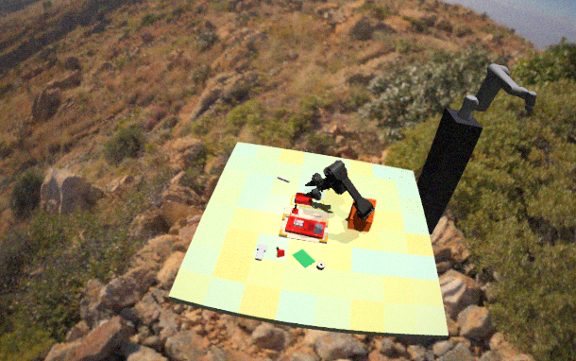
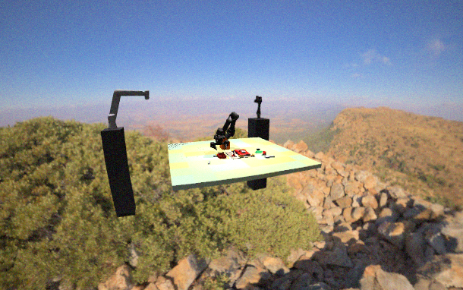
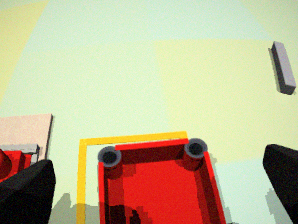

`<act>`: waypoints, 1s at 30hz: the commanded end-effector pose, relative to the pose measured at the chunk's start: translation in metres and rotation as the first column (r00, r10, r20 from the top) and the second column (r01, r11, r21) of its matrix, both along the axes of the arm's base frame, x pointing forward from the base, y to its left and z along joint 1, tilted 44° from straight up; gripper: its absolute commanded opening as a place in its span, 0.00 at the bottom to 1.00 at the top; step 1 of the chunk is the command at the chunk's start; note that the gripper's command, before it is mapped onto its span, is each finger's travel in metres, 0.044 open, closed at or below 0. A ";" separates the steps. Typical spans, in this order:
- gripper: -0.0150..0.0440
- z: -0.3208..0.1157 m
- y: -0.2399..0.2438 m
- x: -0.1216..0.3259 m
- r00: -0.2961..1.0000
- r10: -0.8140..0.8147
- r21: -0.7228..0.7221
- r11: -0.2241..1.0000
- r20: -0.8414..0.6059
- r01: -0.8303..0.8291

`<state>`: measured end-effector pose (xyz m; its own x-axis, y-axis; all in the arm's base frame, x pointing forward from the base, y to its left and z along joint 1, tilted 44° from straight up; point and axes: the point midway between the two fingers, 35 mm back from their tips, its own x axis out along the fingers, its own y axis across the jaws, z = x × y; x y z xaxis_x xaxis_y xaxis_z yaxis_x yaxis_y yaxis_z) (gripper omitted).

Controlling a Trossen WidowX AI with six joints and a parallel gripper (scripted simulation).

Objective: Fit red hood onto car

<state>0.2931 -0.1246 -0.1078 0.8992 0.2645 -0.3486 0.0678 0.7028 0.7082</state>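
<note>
The red hood (image 1: 302, 198) (image 2: 221, 156) (image 3: 160, 195) lies on the table inside a yellow outline (image 3: 81, 185). In the wrist view it looks like a shallow tray with raised walls, and two grey-ringed corner holes show at its far end; its near end is cut off. My gripper (image 1: 311, 188) (image 2: 215, 146) (image 3: 164, 165) is open and empty above the hood, with one finger on each side, well apart from its walls. The red chassis (image 1: 307, 228) (image 2: 241, 152) sits in its jig beside the hood, with grey parts on its deck. The pegs are too small to make out.
A small red part (image 1: 295, 210) stands between hood and jig. A grey bar (image 1: 283, 180) (image 3: 283, 67) lies beyond the hood. Past the jig lie a white part (image 1: 261, 251), a red piece (image 1: 280, 252), a green plate (image 1: 303, 258) and a wheel (image 1: 321, 266).
</note>
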 end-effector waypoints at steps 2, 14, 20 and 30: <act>1.00 -0.004 0.003 0.000 1.000 -0.003 0.013 1.000 -0.012 0.004; 1.00 -0.009 0.008 0.001 1.000 -0.004 0.025 1.000 -0.023 0.005; 1.00 -0.012 0.011 0.002 1.000 -0.004 0.031 0.999 -0.029 0.005; 1.00 -0.016 0.015 0.003 0.999 -0.005 0.042 0.999 -0.038 0.007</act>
<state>0.2963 -0.1117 -0.1204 0.8896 0.2738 -0.3656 0.0898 0.6800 0.7277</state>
